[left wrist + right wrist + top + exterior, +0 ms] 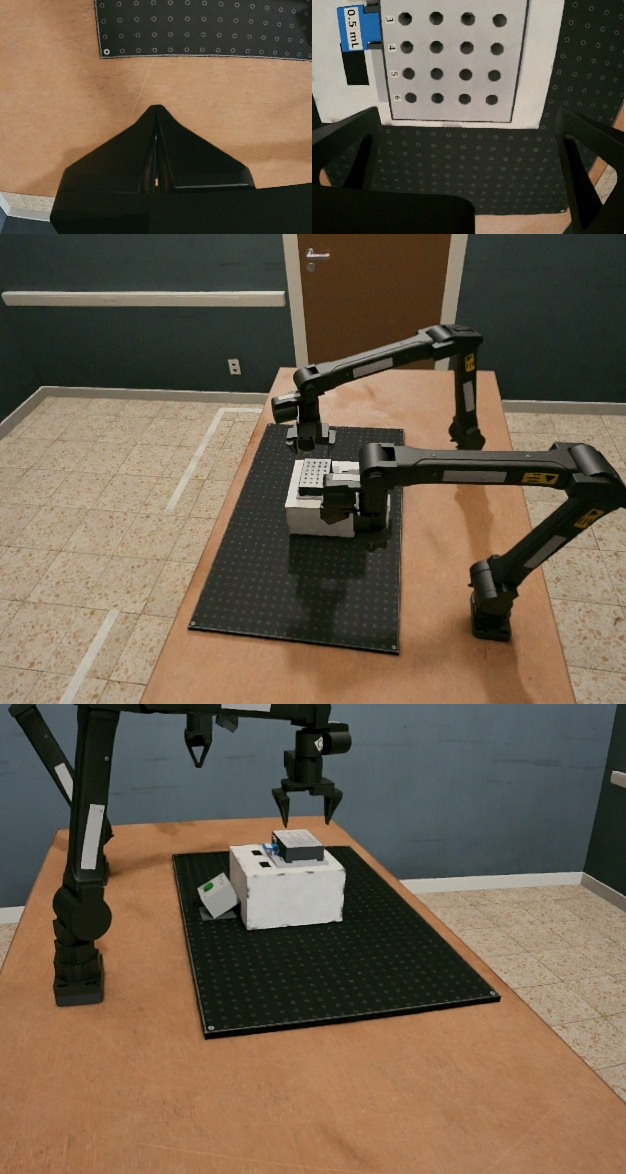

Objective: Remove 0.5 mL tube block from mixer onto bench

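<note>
The grey block (316, 473) (304, 852) (452, 61) with rows of holes sits level on the white mixer (318, 521) (295, 898) (545, 70). The blue lever (272, 847) (371, 30), labelled 0.5 mL, is at the block's front edge. My right gripper (313, 452) (306, 824) (468, 116) is open and empty, pointing down above the block's end at the row marked 6. Its fingertips are clear of the block. My left gripper (198, 765) (156, 115) is shut and empty, high up and away from the block. The plate's back lip is not visible.
The mixer's tilted control panel (218, 897), with a green button, juts from its front. The mixer stands on the black perforated board (252, 583) (353, 967) (210, 30) on the wooden table. In the top view, the left arm (475, 471) covers part of the mixer.
</note>
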`<move>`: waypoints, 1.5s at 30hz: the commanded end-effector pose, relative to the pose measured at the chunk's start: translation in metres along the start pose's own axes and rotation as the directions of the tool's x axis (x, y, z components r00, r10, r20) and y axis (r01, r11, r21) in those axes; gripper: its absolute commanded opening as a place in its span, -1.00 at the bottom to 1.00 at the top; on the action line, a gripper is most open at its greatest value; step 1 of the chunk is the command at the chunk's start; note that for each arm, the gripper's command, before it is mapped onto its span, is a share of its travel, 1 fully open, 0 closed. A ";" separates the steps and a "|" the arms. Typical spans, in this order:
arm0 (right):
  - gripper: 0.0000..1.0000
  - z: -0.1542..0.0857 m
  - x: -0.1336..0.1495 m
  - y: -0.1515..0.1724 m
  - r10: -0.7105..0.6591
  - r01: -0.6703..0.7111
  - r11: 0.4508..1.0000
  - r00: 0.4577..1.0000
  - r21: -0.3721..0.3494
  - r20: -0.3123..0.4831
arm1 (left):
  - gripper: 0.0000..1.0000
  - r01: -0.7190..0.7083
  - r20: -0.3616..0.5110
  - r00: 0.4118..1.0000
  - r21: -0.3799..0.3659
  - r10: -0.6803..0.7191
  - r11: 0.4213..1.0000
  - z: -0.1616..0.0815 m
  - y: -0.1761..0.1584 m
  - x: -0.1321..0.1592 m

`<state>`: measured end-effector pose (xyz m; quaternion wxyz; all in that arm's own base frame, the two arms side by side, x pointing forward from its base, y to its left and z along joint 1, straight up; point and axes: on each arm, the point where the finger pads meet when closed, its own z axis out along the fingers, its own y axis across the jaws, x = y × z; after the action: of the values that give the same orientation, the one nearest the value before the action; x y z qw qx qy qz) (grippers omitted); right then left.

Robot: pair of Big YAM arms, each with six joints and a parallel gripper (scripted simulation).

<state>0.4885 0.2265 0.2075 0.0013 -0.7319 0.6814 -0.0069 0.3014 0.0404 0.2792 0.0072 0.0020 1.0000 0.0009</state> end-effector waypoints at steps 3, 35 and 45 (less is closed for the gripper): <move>1.00 -0.007 0.006 0.004 0.024 -0.024 0.999 1.000 0.030 0.008 | -1.00 -0.001 0.057 0.998 -0.007 0.001 1.000 -0.019 -0.001 -0.018; 1.00 0.008 -0.001 0.001 0.068 -0.068 0.998 0.998 0.010 0.000 | -1.00 -0.001 0.064 0.998 -0.009 0.002 1.000 -0.020 -0.001 -0.012; 1.00 -0.017 -0.003 -0.009 0.068 -0.071 0.994 0.997 0.085 0.036 | -1.00 -0.001 0.078 0.997 -0.011 0.002 1.000 -0.026 -0.001 -0.013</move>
<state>0.4777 0.2243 0.1810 -0.0077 -0.7157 0.6983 -0.0042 0.3006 0.0403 0.2770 0.0042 0.0020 1.0000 0.0005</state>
